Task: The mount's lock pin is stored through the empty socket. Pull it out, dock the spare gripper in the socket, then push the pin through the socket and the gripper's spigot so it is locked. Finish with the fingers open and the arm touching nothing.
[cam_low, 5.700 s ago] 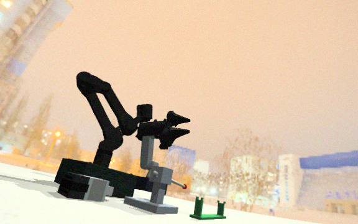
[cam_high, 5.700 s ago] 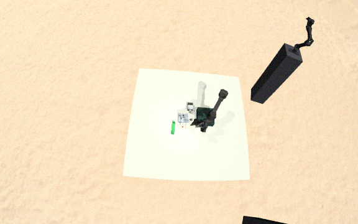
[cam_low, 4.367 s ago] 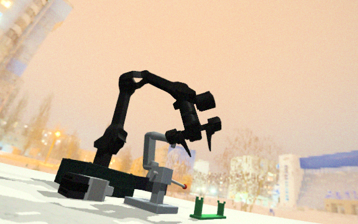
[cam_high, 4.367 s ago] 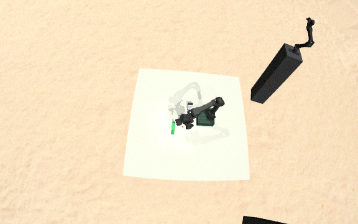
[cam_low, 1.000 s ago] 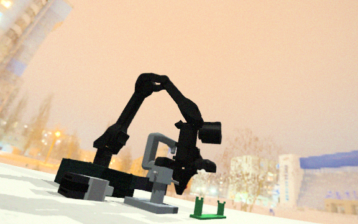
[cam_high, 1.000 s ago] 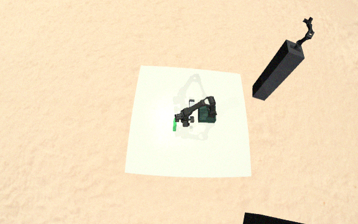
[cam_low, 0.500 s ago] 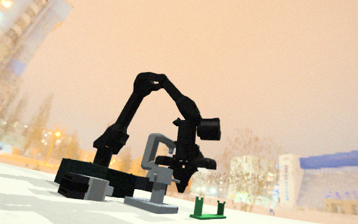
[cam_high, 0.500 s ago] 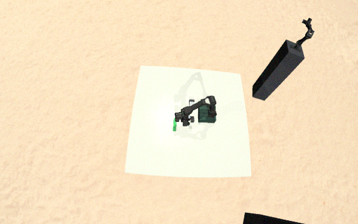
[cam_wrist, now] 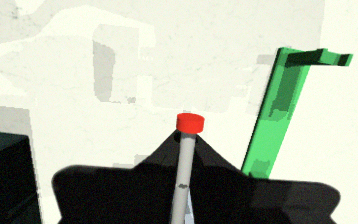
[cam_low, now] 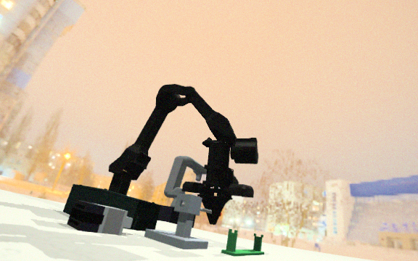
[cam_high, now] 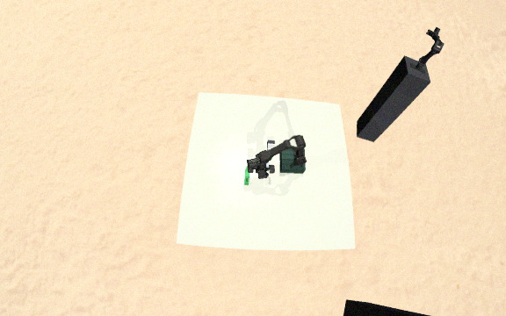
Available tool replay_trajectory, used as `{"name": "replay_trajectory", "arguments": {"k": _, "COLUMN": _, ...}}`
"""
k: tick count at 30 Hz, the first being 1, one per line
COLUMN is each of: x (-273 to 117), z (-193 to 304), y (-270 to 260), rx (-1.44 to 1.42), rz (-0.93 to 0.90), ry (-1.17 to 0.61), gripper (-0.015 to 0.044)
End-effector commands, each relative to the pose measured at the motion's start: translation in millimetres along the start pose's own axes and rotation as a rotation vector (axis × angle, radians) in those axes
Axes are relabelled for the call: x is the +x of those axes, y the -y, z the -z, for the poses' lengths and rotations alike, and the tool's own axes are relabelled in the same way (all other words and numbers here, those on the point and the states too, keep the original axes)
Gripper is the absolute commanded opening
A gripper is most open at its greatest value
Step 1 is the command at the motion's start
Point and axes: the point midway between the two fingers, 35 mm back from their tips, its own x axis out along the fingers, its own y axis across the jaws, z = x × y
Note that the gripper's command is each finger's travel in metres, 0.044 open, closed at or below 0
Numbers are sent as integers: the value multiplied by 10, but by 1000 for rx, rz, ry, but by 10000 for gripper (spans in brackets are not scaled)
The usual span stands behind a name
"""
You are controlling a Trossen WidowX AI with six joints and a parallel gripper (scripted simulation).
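My gripper (cam_low: pixel 213 220) (cam_wrist: pixel 183 134) points down and is shut on the lock pin, just behind its red head. The pin (cam_low: pixel 206 210) (cam_wrist: pixel 184 170) has a light grey shaft; its red head shows in the wrist view. The shaft runs from the fingers towards the grey mount's socket block (cam_low: pixel 188 204). A short length shows beside the block; how deep it sits inside is hidden. The spare gripper (cam_low: pixel 112 220), grey with black fingers, lies on the table left of the mount in the exterior view, its small spigot facing the mount.
A green two-post rack (cam_high: pixel 247 177) (cam_low: pixel 243 252) (cam_wrist: pixel 274 132) stands near the gripper, beyond the mount. The mount's bent grey arm (cam_low: pixel 174 177) rises beside my gripper's body. The dark arm base (cam_high: pixel 292 166) (cam_low: pixel 100 196) stands behind the mount.
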Motion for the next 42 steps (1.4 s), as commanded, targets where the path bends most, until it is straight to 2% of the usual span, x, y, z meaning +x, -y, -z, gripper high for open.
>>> {"name": "replay_trajectory", "arguments": {"k": 1, "x": -13, "z": -42, "y": 1, "rx": 1, "rz": 0, "ry": 12, "gripper": 0}}
{"name": "replay_trajectory", "arguments": {"k": 42, "x": 6, "z": -345, "y": 2, "rx": 2, "rz": 1, "ry": 9, "gripper": 0}}
